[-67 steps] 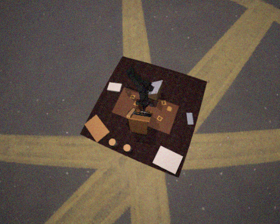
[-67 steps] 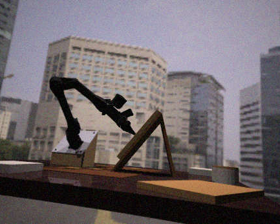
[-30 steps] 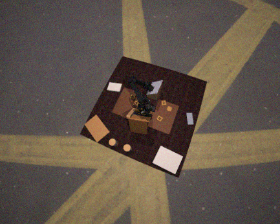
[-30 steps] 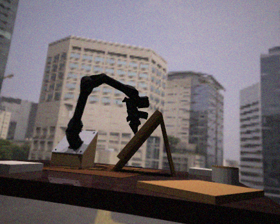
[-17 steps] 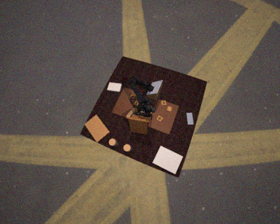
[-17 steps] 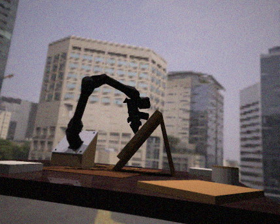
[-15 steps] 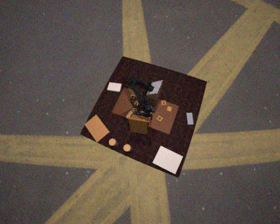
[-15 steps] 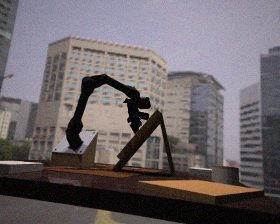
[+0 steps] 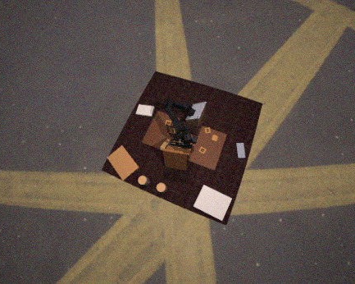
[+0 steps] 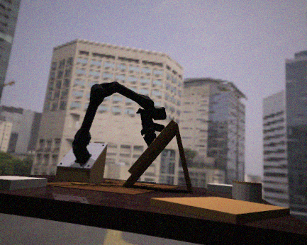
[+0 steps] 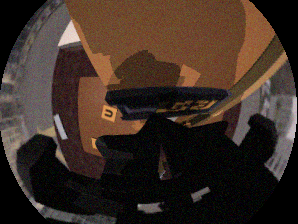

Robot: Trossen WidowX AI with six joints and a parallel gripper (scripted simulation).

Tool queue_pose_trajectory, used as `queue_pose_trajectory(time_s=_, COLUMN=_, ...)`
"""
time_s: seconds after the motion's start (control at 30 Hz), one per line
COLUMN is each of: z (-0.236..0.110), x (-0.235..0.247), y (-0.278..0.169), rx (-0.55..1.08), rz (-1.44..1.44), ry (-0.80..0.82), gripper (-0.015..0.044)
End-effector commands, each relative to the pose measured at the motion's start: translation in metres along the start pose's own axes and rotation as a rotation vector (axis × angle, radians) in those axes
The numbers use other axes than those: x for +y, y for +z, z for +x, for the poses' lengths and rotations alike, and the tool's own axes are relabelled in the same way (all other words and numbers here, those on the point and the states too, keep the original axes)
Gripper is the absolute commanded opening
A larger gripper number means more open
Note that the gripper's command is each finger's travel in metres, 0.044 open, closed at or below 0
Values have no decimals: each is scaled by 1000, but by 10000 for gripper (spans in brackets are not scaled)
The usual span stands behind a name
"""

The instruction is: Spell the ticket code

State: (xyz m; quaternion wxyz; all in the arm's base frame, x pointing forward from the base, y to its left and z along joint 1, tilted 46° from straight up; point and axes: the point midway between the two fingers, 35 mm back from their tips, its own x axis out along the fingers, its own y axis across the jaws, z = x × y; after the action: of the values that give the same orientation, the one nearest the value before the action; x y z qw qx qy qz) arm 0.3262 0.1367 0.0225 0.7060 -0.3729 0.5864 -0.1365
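While the gripper [image 10: 149, 139] hangs close against the sloping face of the board [image 10: 157, 149], its jaws stand fully closed, and nothing can be made out between them; I judge it to be holding nothing and perhaps pressing with its closed tip. In the wrist view a dark bar with gold marks, likely the letter rail [image 11: 166, 99], crosses just beyond the fingers against the board's brown face, but whether any tile sits in it cannot be told from the blur.

From the board outward: three small letter tiles [image 9: 207, 130] lie on the flat brown mat [image 9: 211, 158] just beside the board on the side away from the arm's grey base block [image 10: 93, 164], and one more small square shows on the mat on the board's other side. The ticket cannot be picked out with any certainty, and its code is unreadable.

As a judgement, the task is early or at most midway: several tiles remain loose beside the board, so most of the sliding and pushing home appears still to do.

The board is a leaning panel, its long axis rising from the mat near the base block up to a propped top edge away from the arm; the rail seems to run across that face
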Motion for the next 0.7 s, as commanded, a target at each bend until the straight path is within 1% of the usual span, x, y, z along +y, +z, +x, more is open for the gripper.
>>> queue_pose_trajectory(time_s=0.0, z=2, x=-1, y=2, rx=-1, rz=-3, ry=-4, gripper=0)
queue_pose_trajectory(time_s=0.67, z=10, x=-1, y=9, rx=-1, rz=-2, ry=-4, gripper=0)
